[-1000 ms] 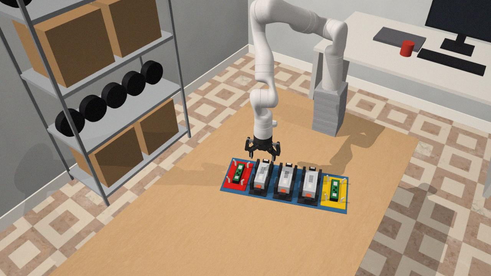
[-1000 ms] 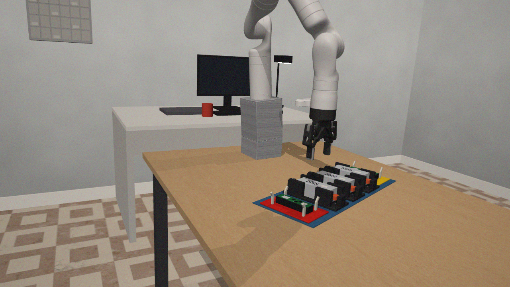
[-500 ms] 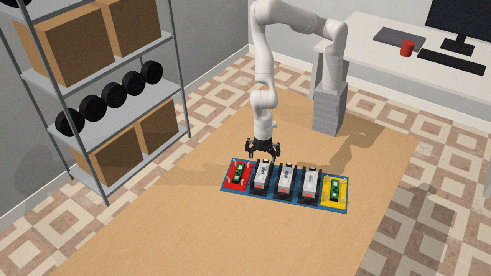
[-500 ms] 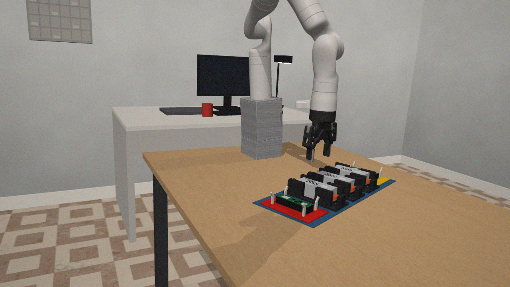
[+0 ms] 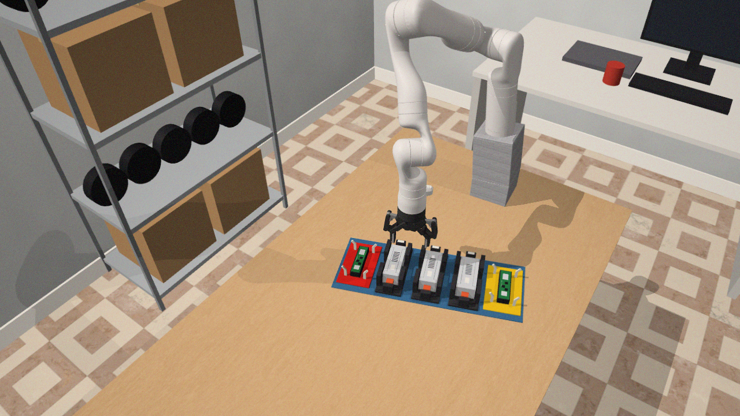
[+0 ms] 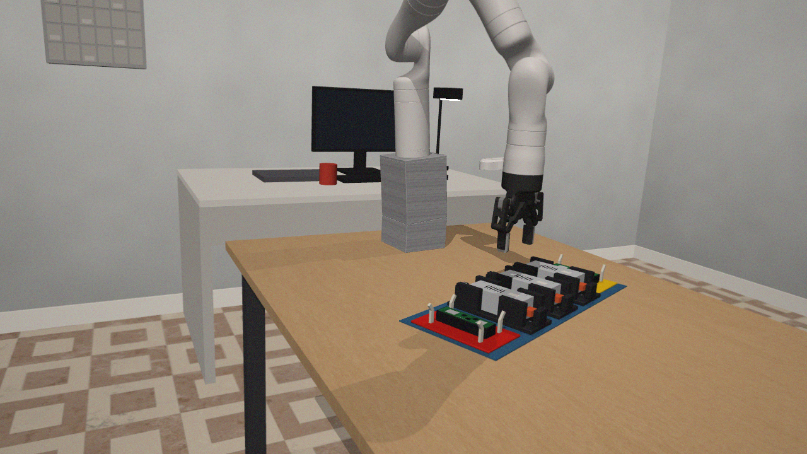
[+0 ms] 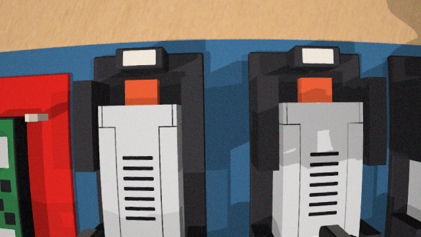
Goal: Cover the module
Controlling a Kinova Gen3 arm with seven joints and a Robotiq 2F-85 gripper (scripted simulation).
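Tool [image 5: 409, 242] [image 6: 516, 243] fingers spread wide, I hang above the wooden surface [image 5: 289, 331] [image 6: 564, 395] [image 7: 210, 20]. On it lies a blue mat [image 5: 444, 306] [image 6: 496, 356] [image 7: 220, 131]; three pale covers sit in black holders there, beside the yellow plate [image 5: 491, 305] [image 6: 606, 286].

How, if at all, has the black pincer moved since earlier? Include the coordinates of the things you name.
Yes: the black pincer [image 5: 410, 241] [image 6: 516, 245] [image 7: 210, 232] moved rightward, away from the red rectangular plate [image 5: 352, 281] [image 6: 462, 336] [image 7: 57, 145], in top view.
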